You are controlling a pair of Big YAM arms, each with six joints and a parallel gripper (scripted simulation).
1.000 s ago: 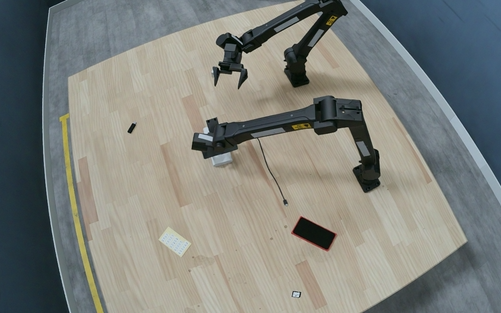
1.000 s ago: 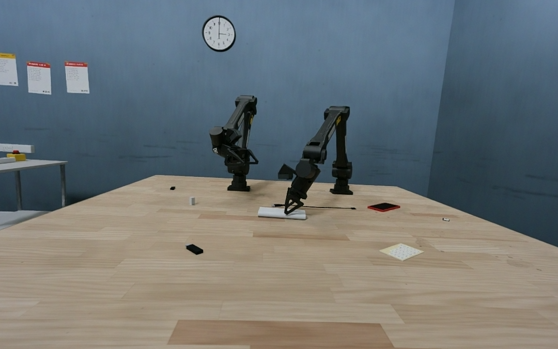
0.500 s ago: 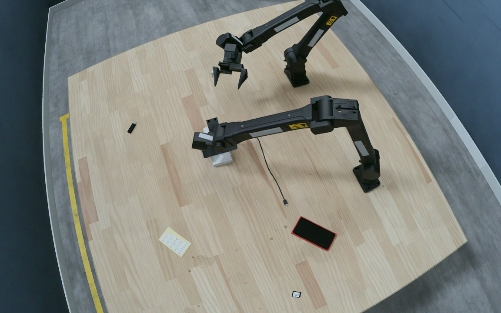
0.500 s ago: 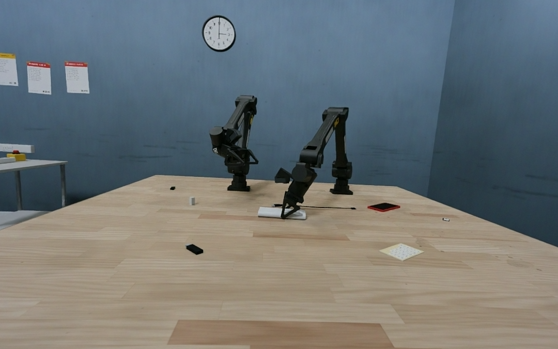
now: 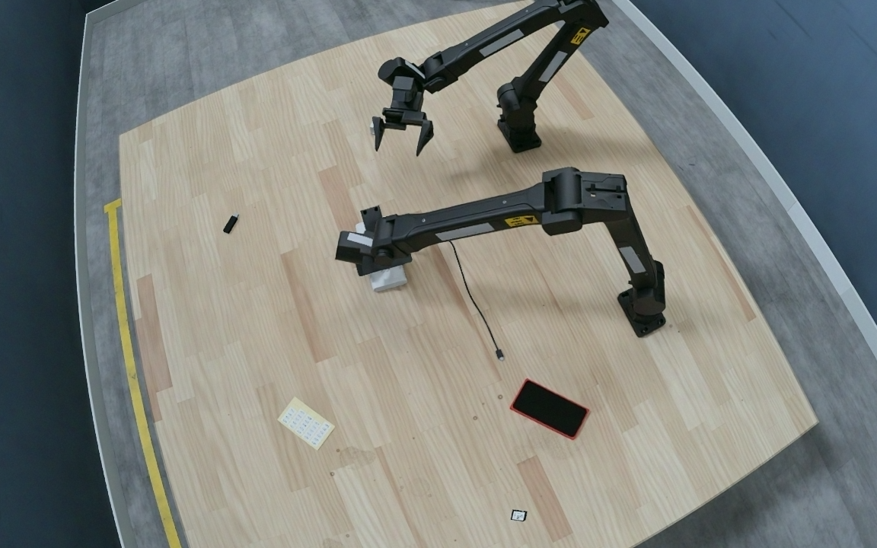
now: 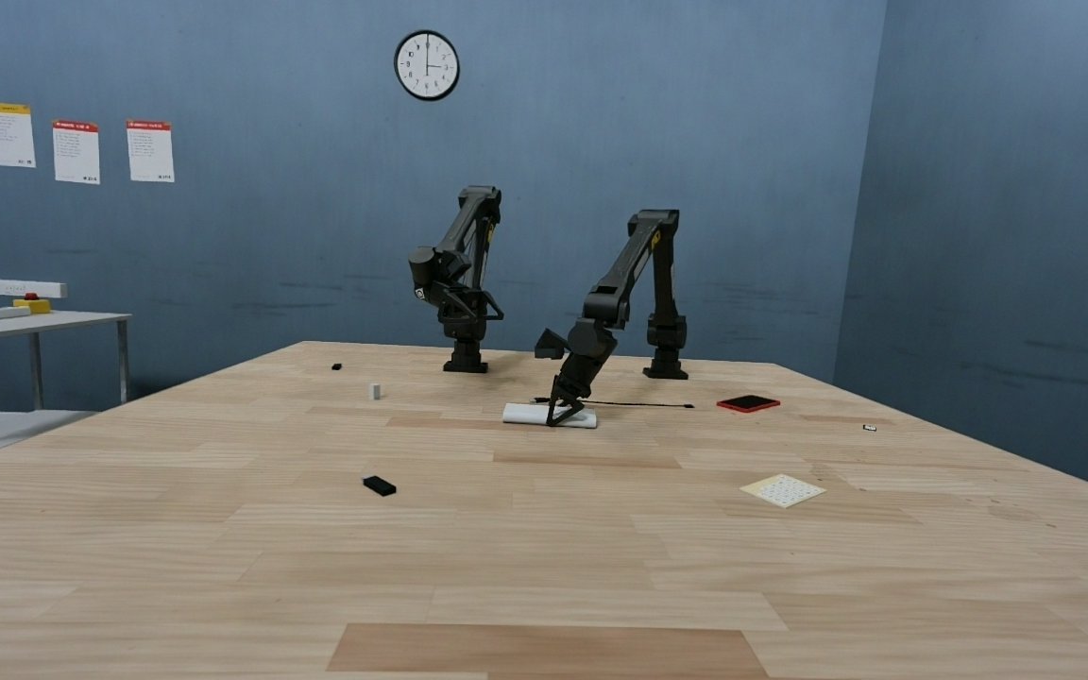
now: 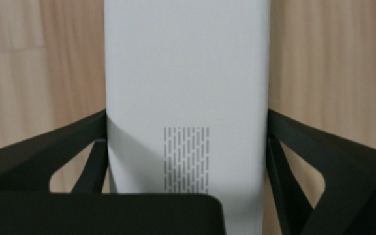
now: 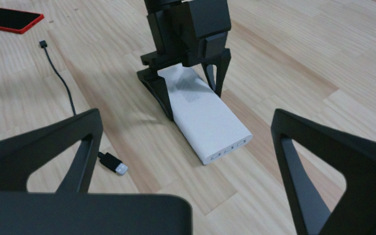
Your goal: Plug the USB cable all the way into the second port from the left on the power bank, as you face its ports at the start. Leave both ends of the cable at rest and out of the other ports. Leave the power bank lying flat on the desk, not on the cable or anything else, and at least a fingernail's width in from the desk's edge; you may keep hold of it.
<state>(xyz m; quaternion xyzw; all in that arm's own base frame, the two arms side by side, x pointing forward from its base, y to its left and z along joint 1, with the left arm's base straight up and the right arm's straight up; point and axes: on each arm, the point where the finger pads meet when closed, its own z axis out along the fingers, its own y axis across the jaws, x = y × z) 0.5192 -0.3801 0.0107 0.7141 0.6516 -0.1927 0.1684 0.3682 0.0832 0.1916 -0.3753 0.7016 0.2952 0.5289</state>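
The white power bank point(image 5: 388, 279) point(image 6: 522, 413) point(image 7: 188, 65) point(image 8: 207, 121) lies flat on the desk. Its three ports show on the near end face in the right wrist view, the middle port point(image 8: 228, 149) empty like the others. My left gripper point(image 7: 187, 118) point(image 8: 194, 109) is shut on the power bank, one finger against each long side. The black cable point(image 5: 470, 293) point(image 6: 632, 404) lies beside the bank, its large plug point(image 8: 111, 162) with the silver tip loose on the desk, its small plug point(image 5: 499, 354) point(image 8: 43, 44) at the far end. My right gripper point(image 5: 398, 151) point(image 8: 187, 118) is open and empty, above the desk.
A red-edged phone point(image 5: 549, 409) point(image 6: 748, 403) point(image 8: 10, 17) lies beyond the cable's small plug. A sticker sheet point(image 5: 305, 424) point(image 6: 783, 490), a memory card point(image 5: 518, 515) point(image 6: 869, 428) and a black stick point(image 5: 230, 224) point(image 6: 379, 485) lie farther off. A small white block point(image 6: 374, 391) stands near my right arm.
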